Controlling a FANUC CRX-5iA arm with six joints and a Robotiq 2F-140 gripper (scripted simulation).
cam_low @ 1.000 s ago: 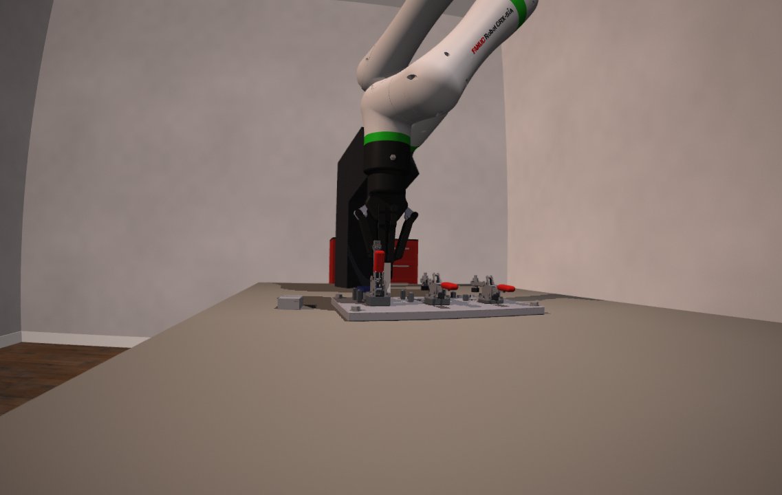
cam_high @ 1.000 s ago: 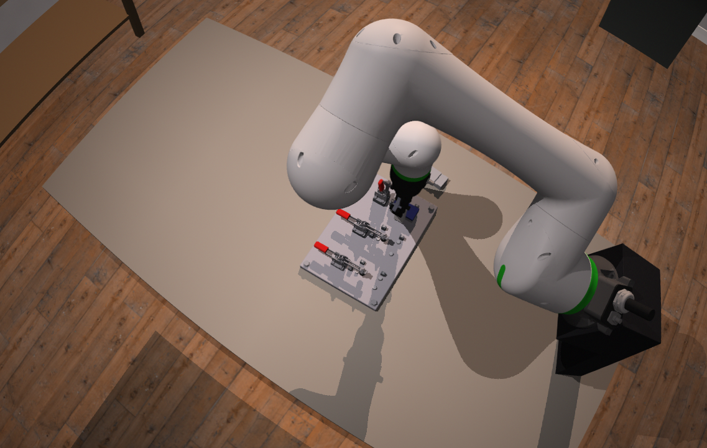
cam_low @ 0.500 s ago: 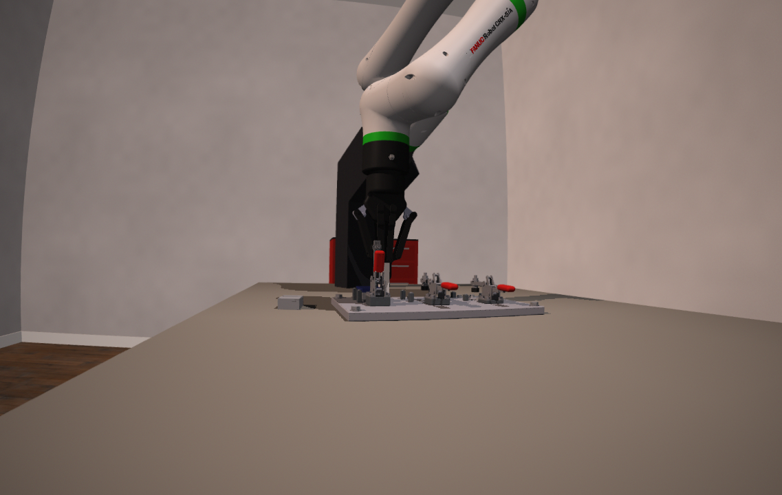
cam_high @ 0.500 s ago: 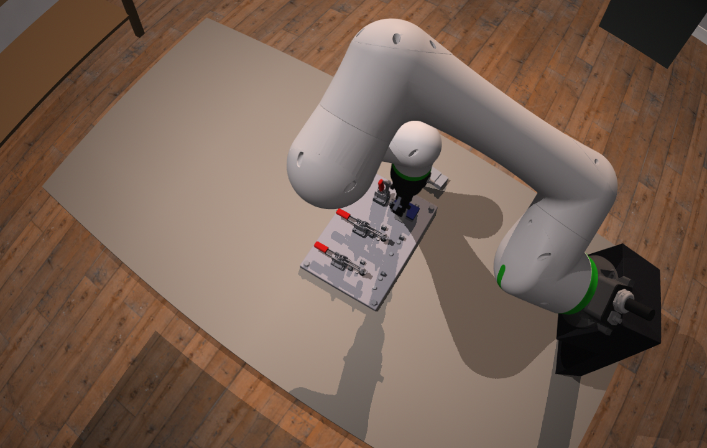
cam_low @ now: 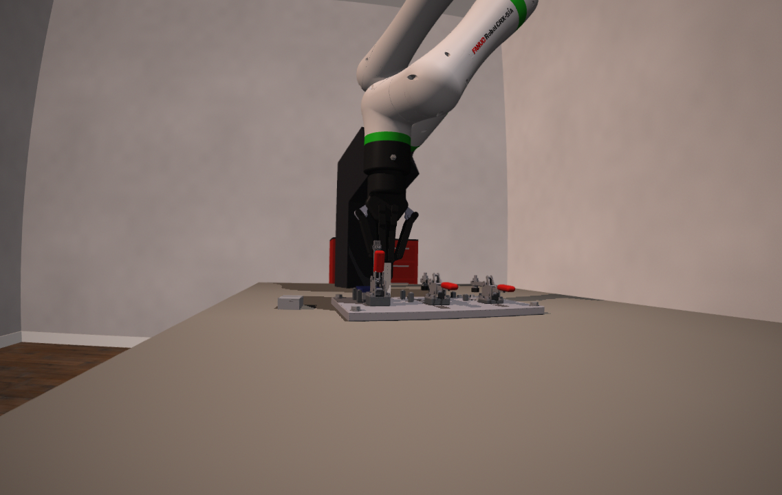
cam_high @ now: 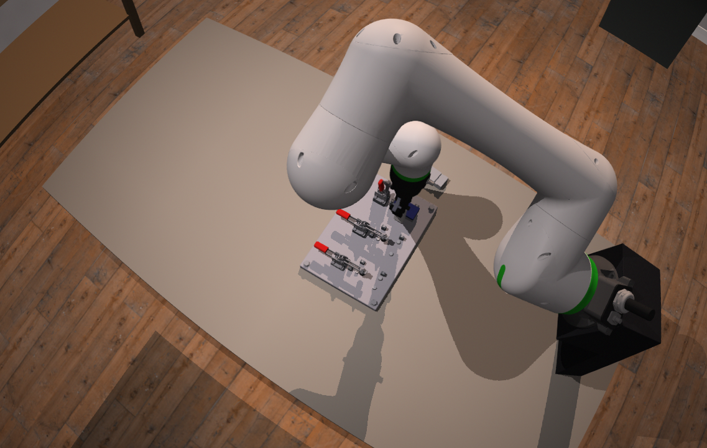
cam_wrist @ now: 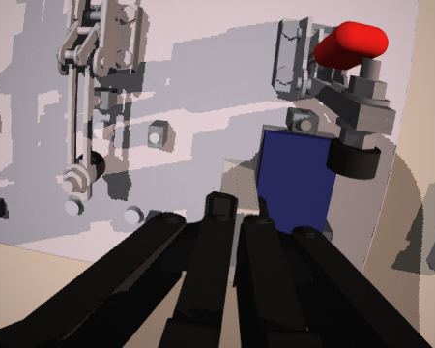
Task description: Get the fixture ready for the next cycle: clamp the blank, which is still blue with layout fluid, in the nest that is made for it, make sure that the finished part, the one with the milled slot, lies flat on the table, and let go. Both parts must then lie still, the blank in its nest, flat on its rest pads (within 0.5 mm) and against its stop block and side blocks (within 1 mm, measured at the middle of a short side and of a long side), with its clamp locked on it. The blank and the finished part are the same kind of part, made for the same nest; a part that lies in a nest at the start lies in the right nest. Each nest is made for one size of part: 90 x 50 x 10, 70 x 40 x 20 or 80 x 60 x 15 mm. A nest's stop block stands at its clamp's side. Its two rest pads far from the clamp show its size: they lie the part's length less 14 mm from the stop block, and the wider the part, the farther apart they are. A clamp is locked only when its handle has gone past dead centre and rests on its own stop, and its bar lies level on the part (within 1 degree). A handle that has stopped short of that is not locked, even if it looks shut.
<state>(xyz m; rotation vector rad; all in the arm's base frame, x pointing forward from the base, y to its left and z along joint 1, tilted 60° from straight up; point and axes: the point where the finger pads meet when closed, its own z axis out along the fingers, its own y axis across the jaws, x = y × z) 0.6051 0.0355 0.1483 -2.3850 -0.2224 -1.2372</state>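
The fixture plate [cam_high: 369, 247] lies on the table [cam_high: 178, 167], three nests in a row. Two clamps lie flat over bare nests; the end clamp's red handle [cam_low: 378, 259] stands upright, so I judge it unlocked. The blue blank [cam_wrist: 297, 177] sits in that nest, its far end by the stop block. The finished part [cam_low: 290, 302] lies flat beside the plate. My claw [cam_wrist: 240, 209] is fully closed and holds nothing, hovering over the blank, likely to nudge it home.
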